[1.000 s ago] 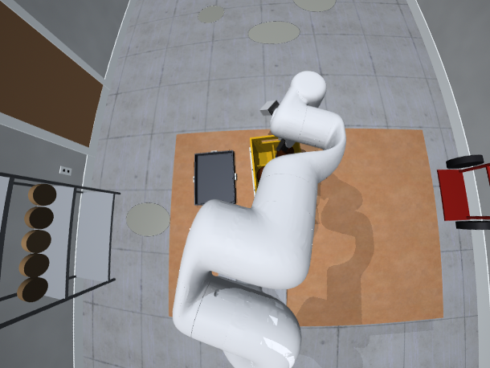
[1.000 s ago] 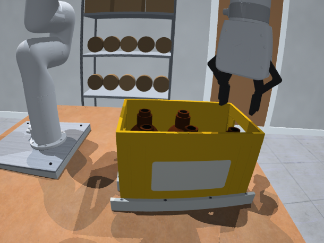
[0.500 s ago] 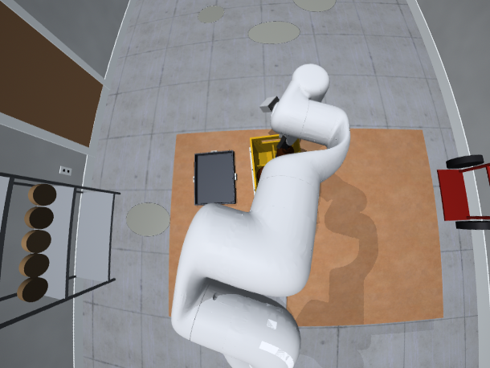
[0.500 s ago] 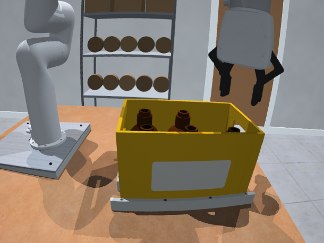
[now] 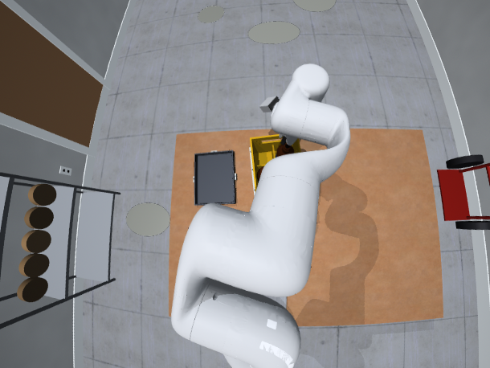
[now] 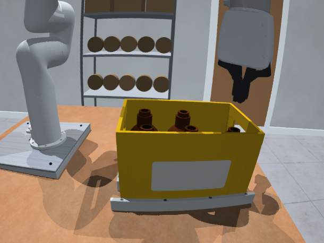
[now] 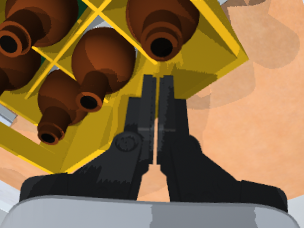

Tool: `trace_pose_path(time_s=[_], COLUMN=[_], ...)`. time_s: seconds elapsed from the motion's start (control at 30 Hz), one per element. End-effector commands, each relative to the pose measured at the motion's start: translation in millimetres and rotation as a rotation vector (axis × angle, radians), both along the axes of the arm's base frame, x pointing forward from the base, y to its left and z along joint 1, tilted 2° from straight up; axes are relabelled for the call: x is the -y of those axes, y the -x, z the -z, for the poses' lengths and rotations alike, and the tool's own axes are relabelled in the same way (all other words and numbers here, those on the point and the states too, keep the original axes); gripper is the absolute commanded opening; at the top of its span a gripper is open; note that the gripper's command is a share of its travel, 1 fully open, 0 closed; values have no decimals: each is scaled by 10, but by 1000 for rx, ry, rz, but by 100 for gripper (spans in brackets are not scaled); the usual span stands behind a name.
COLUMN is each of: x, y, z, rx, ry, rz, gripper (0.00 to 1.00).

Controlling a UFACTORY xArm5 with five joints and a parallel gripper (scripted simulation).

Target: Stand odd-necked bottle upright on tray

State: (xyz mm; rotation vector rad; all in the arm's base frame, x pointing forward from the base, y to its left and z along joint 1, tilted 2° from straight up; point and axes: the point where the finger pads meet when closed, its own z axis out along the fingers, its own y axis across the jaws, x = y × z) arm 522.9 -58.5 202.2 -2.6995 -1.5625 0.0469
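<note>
In the top view, the tray (image 5: pixel 214 177) lies flat left of centre. Your arm (image 5: pixel 281 209) (image 6: pixel 42 87) reaches up the middle. At the exterior view's upper right, your gripper (image 6: pixel 241 90) (image 7: pixel 157 94) points down, fingers pressed together, above the yellow crate (image 6: pixel 138 159) (image 7: pixel 200 85), whose five brown bottles (image 6: pixel 182 119) (image 7: pixel 102 60) stand inside.

Red cart (image 5: pixel 454 195), shelf rack (image 5: pixel 71 233) (image 6: pixel 172 53) with round brown-faced things (image 5: pixel 38 242) (image 6: pixel 128 44).
</note>
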Motion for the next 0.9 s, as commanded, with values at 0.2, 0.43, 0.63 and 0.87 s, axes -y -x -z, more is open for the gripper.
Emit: trace_pose_path(time_s=[0.2, 0.43, 0.63, 0.87], x=[1, 1, -9, -757], y=[-10, -10, -8, 203], z=[-19, -19, -19, -23], rx=[4, 4, 4, 3], ry=[0, 0, 1, 5], rz=[0, 0, 0, 0], gripper=[0, 0, 0, 0])
